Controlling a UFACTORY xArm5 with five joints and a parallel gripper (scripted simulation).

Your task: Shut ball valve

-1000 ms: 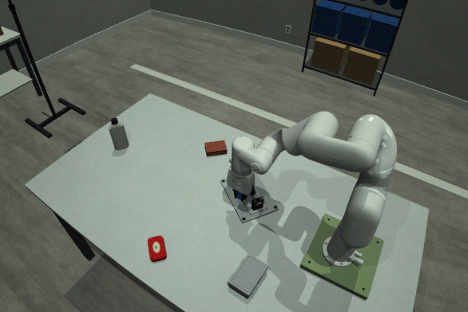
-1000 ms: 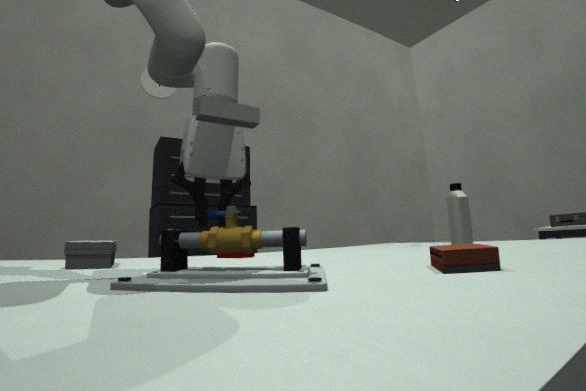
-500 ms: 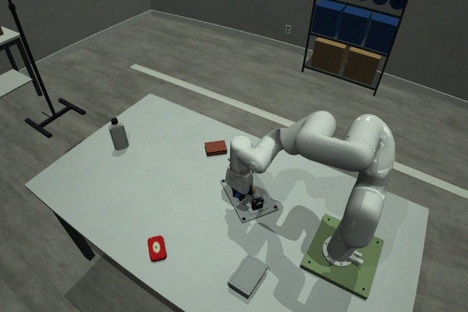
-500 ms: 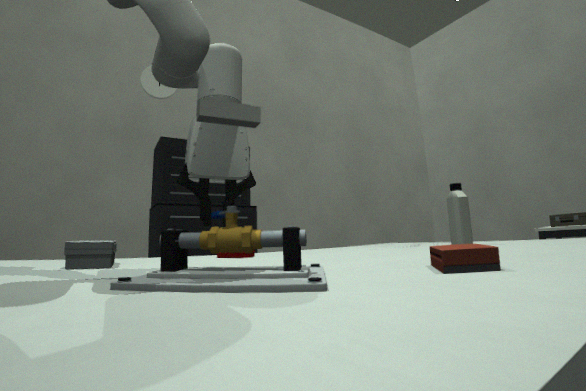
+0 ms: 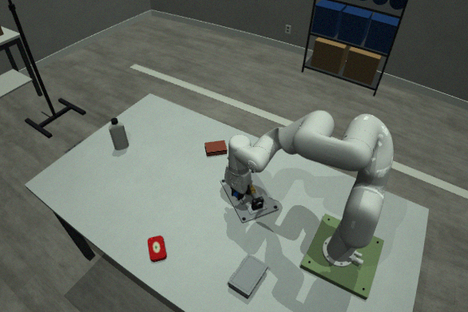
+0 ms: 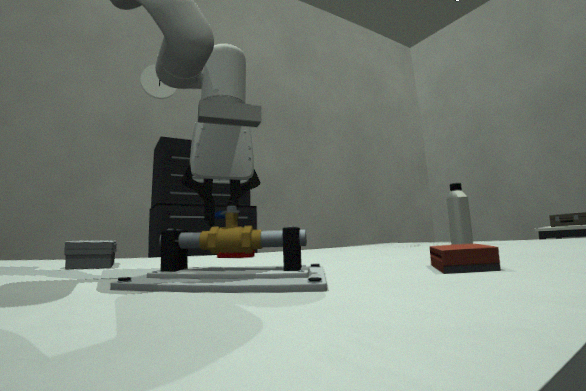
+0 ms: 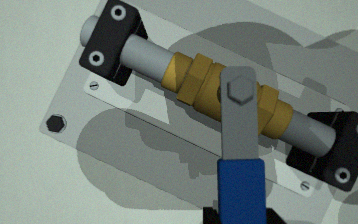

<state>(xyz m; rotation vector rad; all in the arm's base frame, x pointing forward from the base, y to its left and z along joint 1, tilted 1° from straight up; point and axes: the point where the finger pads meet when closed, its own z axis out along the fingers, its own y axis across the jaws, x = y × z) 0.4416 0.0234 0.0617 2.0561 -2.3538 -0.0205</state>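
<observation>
The pincer (image 6: 220,201) stands clamped on the blue handle (image 7: 241,190), directly above the brass valve (image 6: 231,239). Below it the pipe (image 7: 147,52) runs crosswise, and a black clamp (image 6: 173,250) and its twin (image 6: 291,248) rise at either side, blocking low sideways travel. The base plate (image 7: 70,107) lies beneath. The red block (image 6: 465,257) and bottle (image 6: 459,214) stand well apart, with bare tabletop (image 6: 380,321) between.

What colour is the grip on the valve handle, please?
Blue, clearest in the wrist view.
</observation>
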